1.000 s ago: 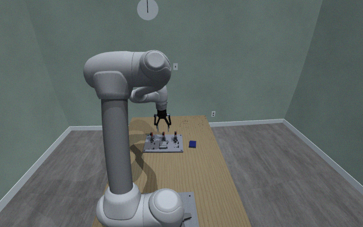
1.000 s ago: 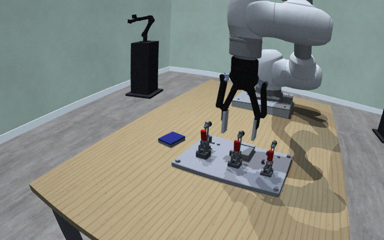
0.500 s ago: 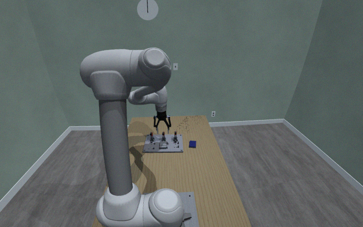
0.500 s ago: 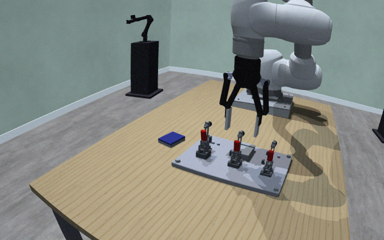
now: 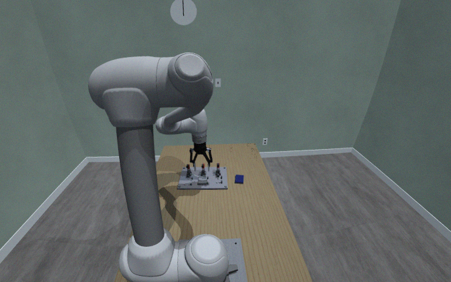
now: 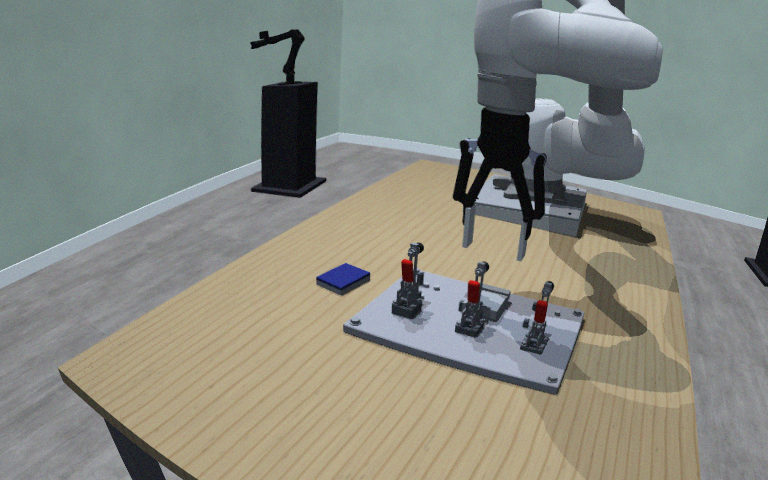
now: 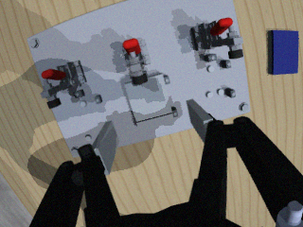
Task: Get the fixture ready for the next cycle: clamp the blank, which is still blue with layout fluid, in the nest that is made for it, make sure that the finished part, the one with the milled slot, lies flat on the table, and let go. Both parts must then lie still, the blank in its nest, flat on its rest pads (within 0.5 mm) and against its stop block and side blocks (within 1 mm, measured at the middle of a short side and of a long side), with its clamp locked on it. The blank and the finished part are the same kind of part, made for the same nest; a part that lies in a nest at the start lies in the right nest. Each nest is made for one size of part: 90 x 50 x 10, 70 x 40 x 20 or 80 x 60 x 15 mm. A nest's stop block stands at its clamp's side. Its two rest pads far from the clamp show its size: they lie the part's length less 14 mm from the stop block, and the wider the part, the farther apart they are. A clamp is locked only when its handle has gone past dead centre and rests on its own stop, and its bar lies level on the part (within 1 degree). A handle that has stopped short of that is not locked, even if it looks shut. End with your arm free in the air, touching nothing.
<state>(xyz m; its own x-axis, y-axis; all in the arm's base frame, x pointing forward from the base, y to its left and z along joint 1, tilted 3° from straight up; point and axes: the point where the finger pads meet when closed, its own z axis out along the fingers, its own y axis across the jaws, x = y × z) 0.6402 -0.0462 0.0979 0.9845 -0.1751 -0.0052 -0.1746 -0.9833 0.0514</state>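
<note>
Claw (image 5: 201,167) (image 6: 493,251) (image 7: 151,121) is being held about half open, gripping nothing. Blank (image 5: 239,179) (image 6: 343,276) (image 7: 285,52) is lying on the bench (image 5: 246,212) (image 6: 254,339) (image 7: 279,101), toward 3 o'clock of the plate (image 5: 216,185) (image 6: 407,336) (image 7: 166,28) from above. Unloading is seemingly being prepared; lowering around the finished part (image 5: 202,181) (image 6: 496,304) (image 7: 151,105) is being called for.

From behind the arm (image 5: 142,185) (image 6: 589,48), the top view looks down along the bench (image 5: 252,212) (image 6: 271,350) toward the far wall, farthest off. The exterior view faces back from the opposite end, nearer, slanting down toward the arm's base. The wrist view peers down past the tool (image 5: 201,159) (image 6: 498,186) (image 7: 153,137), closest of all. Those last two share the fixture plate (image 6: 453,350) (image 7: 166,19) and blue-topped blank (image 6: 343,276) (image 7: 285,52), both small in the top view.
</note>
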